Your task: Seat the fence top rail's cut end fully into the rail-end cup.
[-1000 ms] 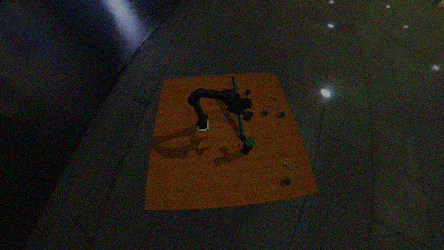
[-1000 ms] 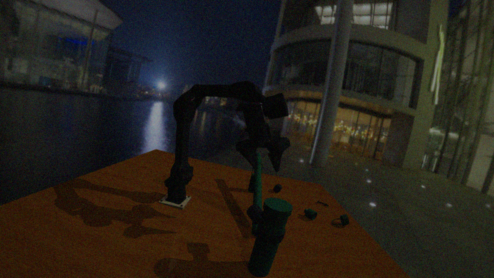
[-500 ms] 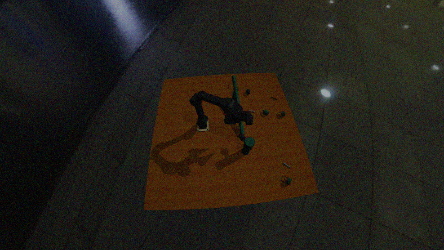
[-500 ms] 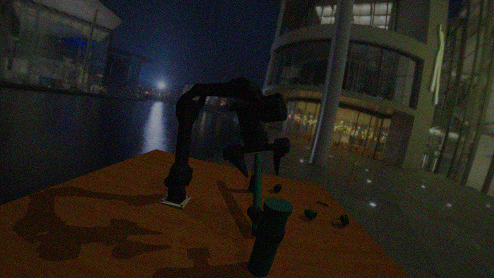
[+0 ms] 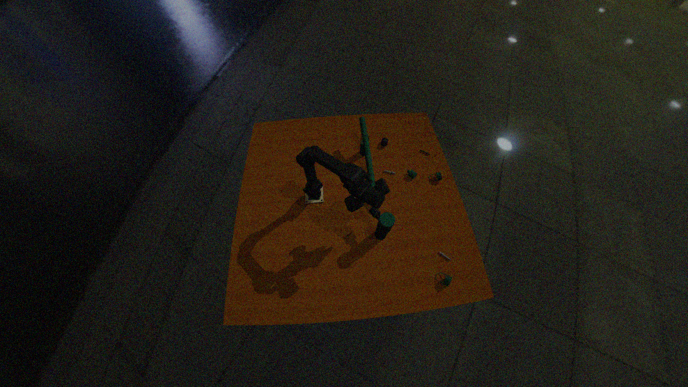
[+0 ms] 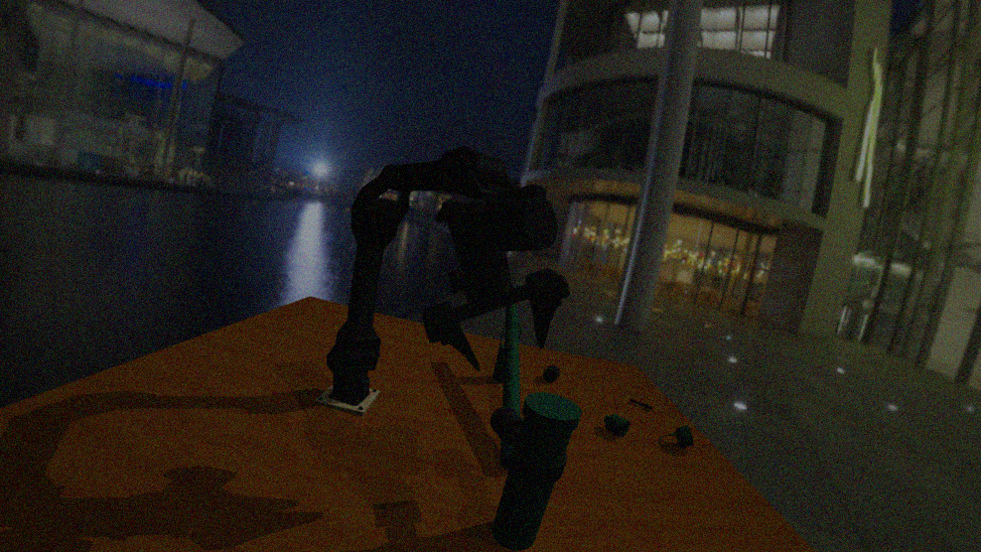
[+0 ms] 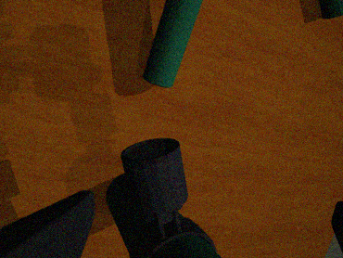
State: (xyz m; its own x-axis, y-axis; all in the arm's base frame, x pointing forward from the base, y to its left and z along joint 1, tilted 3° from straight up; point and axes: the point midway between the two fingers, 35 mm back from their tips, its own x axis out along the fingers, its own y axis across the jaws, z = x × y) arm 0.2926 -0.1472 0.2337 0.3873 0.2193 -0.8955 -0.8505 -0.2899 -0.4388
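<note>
On the left of the orange table top point(image 5: 288, 269), the black arm stands on a pale square base plate point(image 5: 320, 199). From there it rises, bends over and reaches right toward the green fence parts.

The gripper point(image 6: 503, 326) hangs over the rail point(image 5: 367, 149), with its jaws spread wide and nothing between them. In the exterior view one dark fingertip point(image 6: 470, 355) points down on the left of the rail and the other sits on the right, so the fingers straddle it without clearly touching. In the wrist view one finger point(image 7: 44, 248) shows at the lower left.

The rail is a long green tube that runs from the far side of the table toward the near side. Its cut end point(image 7: 162, 75) shows in the wrist view as a blunt green face, apart from the dark, open-mouthed rail-end cup point(image 7: 153, 170) just below it. A bare strip of table shows between them, so the rail is not in the cup.

The cup hangs on the left side of the big post point(image 6: 531, 467), a thick green cylinder with a rounded post cap point(image 6: 552, 408). It sits high on the post, just under the cap. The band itself is too dark to make out.

To the right, several small green fittings point(image 5: 411, 173) and short grey bolts point(image 5: 443, 255) lie scattered on the table, well apart from the post.
</note>
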